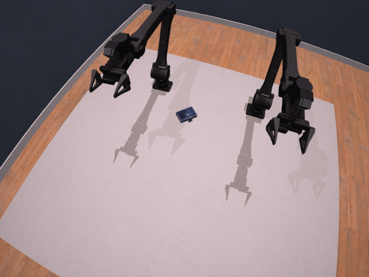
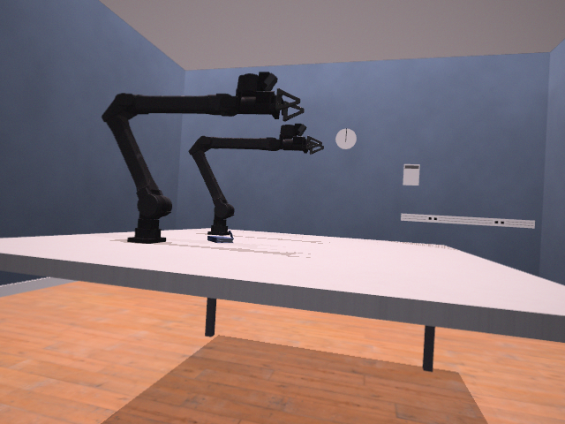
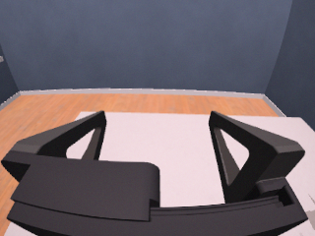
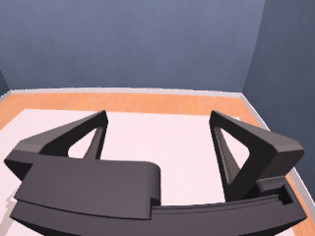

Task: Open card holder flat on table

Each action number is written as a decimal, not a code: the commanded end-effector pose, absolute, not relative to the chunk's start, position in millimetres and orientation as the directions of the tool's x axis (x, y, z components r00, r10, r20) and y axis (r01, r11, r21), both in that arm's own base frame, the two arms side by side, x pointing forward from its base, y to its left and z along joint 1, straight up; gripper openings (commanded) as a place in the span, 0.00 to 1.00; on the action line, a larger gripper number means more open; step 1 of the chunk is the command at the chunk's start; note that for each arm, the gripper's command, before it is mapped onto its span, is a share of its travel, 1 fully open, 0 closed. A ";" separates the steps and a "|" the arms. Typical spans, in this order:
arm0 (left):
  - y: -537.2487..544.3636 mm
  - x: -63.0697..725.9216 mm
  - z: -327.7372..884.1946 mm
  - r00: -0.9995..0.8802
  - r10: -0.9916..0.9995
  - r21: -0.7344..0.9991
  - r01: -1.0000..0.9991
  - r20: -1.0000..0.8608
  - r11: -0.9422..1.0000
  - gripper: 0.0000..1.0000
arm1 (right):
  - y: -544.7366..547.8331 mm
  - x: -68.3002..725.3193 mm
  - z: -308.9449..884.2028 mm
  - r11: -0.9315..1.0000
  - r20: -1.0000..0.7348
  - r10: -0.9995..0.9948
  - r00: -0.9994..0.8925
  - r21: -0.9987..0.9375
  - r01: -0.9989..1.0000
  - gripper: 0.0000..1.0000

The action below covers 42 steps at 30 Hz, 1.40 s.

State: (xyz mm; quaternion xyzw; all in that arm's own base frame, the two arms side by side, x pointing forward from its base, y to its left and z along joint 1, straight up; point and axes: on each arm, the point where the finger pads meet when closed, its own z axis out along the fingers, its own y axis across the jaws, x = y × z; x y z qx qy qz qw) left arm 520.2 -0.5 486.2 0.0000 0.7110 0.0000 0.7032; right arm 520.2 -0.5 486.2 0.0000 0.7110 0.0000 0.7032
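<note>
Card holder, dk. blue, qty 1: closed, opening not yet begun.

Item 1. Card holder (image 1: 185, 113) (image 2: 220, 238): we're finding it on the white table (image 1: 179, 220) (image 2: 387, 274) (image 3: 157, 147) (image 4: 157, 147), out in front of the arm bases and between the two, nearer the R one in the top view. Lying flat, cover apparently down. Small tab (image 1: 189, 117) (image 2: 231, 235) is showing at one long edge, prob. the clasp; too small to tell how it fastens. Not appearing in either wrist view.

Item 2. Left gripper (image 1: 288, 148) (image 2: 322, 147) (image 3: 157, 114), qty 1: fingers spread wide, nothing between them; hanging high over the table, well apart from the holder.

Item 3. Right gripper (image 1: 102, 93) (image 2: 301, 104) (image 4: 158, 114), qty 1: same cond., i.e. released, spread wide, carrying nothing, raised & well clear of the holder.

Status, done: nil that we're seeing, apart from the holder lying on the table, where it's wanted.

Status, o/s: we're still owing the full job, viz. bringing an arm back & down, freeing the tab if it's fastening the cover, lifting the cover, folding it right over, letting go w/ both halves flat. We're judging R arm the likelier for first approach, L poss. steadying. Risk: light item, may be sliding or tipping when pushed at the edge; cover may be dropping back if released too soon.
</note>
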 end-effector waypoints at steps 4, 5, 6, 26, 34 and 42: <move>-0.5 519.3 492.3 0.000 0.000 0.000 0.000 -1.000 1.000 1.00 | -0.5 519.3 492.3 1.000 -1.000 0.000 0.000 0.000 0.000 1.00; -0.5 519.3 492.3 0.000 0.000 0.000 0.000 -1.000 1.000 1.00 | -0.5 519.3 492.3 1.000 -1.000 0.000 0.000 0.000 0.000 1.00; -0.5 519.3 492.3 0.000 0.000 0.000 0.000 -1.000 1.000 1.00 | -0.5 519.3 492.3 1.000 -1.000 0.000 0.000 0.000 0.000 1.00; -0.5 517.6 517.8 0.045 0.000 0.000 0.000 -0.999 1.000 1.00 | -0.5 519.2 512.5 1.000 -0.999 0.000 0.035 0.000 0.000 0.36; -0.5 517.6 517.8 0.045 0.000 0.000 0.000 -0.999 1.000 1.00 | -0.5 519.2 512.5 1.000 -0.999 0.000 0.035 0.000 0.000 0.36; -0.5 517.6 517.8 0.045 0.000 0.000 0.000 -0.999 1.000 0.36 | -0.5 519.2 512.5 1.000 -0.999 0.000 0.035 0.000 0.000 0.36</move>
